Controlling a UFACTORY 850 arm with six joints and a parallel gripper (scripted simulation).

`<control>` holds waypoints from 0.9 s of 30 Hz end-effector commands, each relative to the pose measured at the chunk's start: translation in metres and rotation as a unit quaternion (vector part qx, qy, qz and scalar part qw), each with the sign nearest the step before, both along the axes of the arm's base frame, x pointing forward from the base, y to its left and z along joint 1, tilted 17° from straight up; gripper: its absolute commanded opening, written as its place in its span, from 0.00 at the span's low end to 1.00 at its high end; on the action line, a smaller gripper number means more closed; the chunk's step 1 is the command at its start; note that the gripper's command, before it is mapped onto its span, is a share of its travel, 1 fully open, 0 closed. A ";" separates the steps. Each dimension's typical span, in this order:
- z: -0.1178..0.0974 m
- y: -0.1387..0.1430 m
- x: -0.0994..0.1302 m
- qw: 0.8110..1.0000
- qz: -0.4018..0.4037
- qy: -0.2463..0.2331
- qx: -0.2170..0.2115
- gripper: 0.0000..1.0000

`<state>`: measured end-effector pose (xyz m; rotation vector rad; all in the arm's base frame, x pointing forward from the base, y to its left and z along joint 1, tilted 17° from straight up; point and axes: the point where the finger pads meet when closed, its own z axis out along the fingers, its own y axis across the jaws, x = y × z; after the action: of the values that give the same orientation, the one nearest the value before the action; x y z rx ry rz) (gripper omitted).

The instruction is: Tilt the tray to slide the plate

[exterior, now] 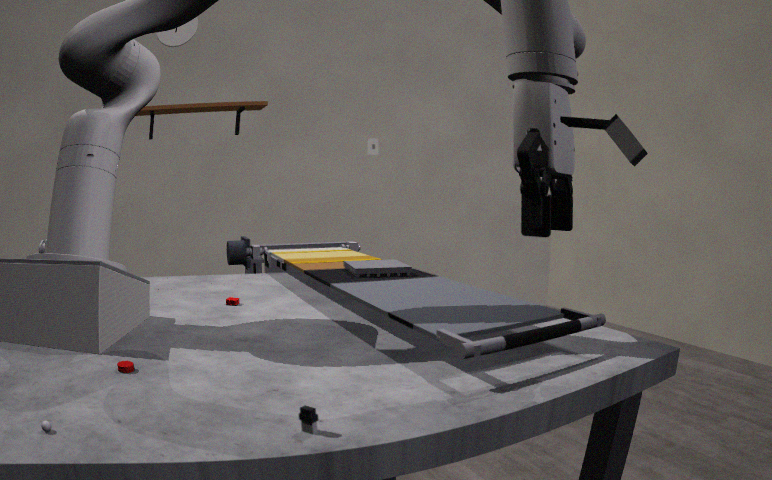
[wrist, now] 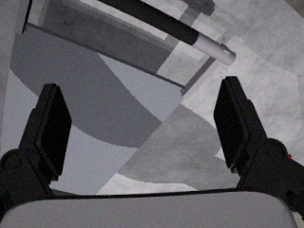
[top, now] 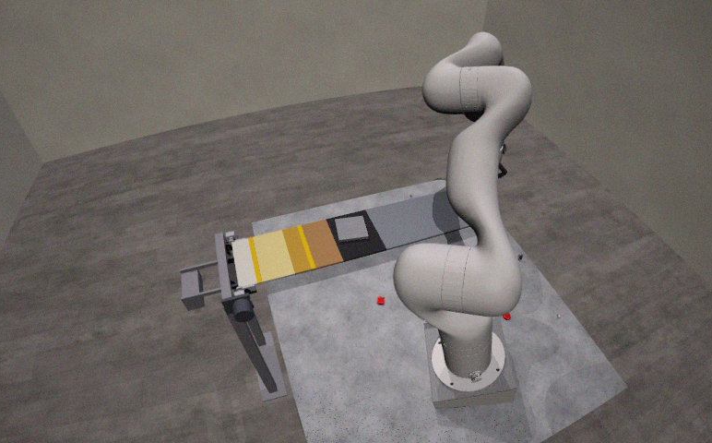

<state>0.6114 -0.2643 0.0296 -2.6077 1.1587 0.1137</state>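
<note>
Okay, I've got the black two-fingered gripper (exterior: 545,223) hanging well above the near end of the long grey tray (exterior: 438,294), pointing straight down, fingers spread fully apart with nothing between them. From the wrist camera I see both dark fingers framing the table top, and the tray's black-and-white handle bar (wrist: 136,8) runs slantwise across the upper part of that view, apart from the fingers. On the exterior camera the same bar (exterior: 533,334) sits at the tray's near end, low over the grey speckled table (exterior: 259,380). Now the tray's contents: the square grey steel plate (top: 351,228) lies flat on the bed, on the black patch, just beside the brown section. It is short of the tinted band (top: 305,247), which lies between the two solid yellow lines (top: 254,259) further toward the pivot end. Nothing else rides on the bed that I can make out. At the far end I see the grey pivot frame with its dark round motor housing (top: 243,307). Scattered on the table are two small red markers (exterior: 125,366), a small white ball (exterior: 45,425) and a small black block (exterior: 308,414).
</note>
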 end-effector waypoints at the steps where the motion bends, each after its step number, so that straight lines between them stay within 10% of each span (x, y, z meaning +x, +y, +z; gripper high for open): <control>1: -0.001 0.000 0.001 0.998 -0.058 0.019 0.000 1.00; 27: -0.009 0.002 0.002 0.942 -0.319 0.098 0.011 1.00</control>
<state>0.6121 -0.2615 0.0201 -2.1636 1.9041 0.2333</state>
